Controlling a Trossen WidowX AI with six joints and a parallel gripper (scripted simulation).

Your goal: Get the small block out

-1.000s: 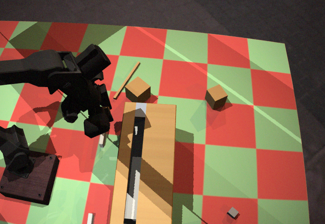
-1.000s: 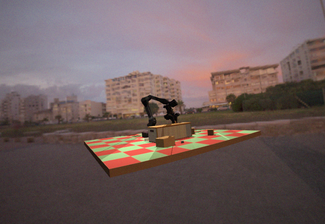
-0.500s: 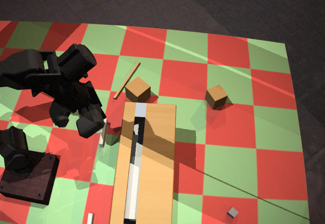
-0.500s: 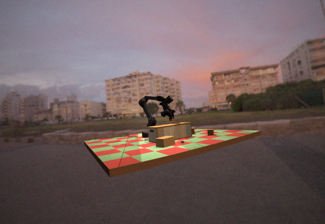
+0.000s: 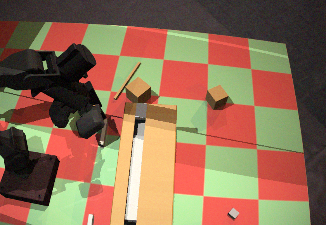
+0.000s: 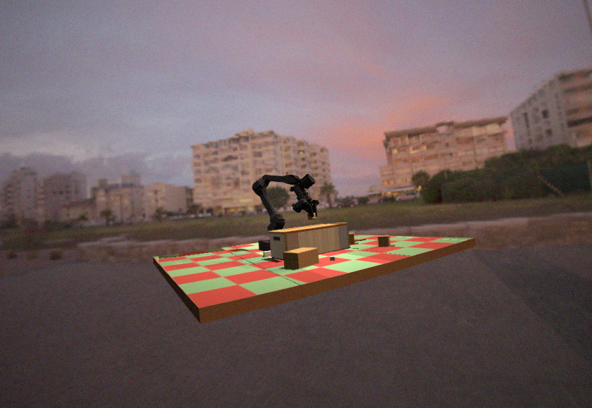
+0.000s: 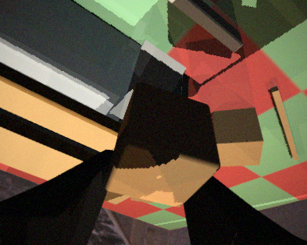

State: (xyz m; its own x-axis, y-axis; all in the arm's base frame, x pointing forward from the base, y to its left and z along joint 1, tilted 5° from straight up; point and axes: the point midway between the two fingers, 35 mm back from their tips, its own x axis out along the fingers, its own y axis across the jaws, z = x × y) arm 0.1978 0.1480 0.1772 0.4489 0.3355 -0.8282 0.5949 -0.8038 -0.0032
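Block (image 7: 165, 156) (image 6: 312, 218) clamped between fingers (image 6: 313, 214), held above table (image 5: 186, 80) (image 6: 239, 277).

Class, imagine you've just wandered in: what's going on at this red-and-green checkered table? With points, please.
A black robot arm (image 5: 21, 61) (image 6: 264, 194) has its end effector (image 5: 96, 106) (image 6: 312, 215) (image 7: 148, 163) shut on a tan wooden-looking block (image 5: 96, 105) (image 6: 312, 217) (image 7: 162, 179), holding it in the air above the table (image 5: 184, 80) (image 6: 244, 277) (image 7: 240, 86). From above, it hangs beside the long box with a tan top (image 5: 158, 164) (image 6: 315, 238) (image 7: 68, 122). The block is out of the box; whether it is clear enough is hard to judge.
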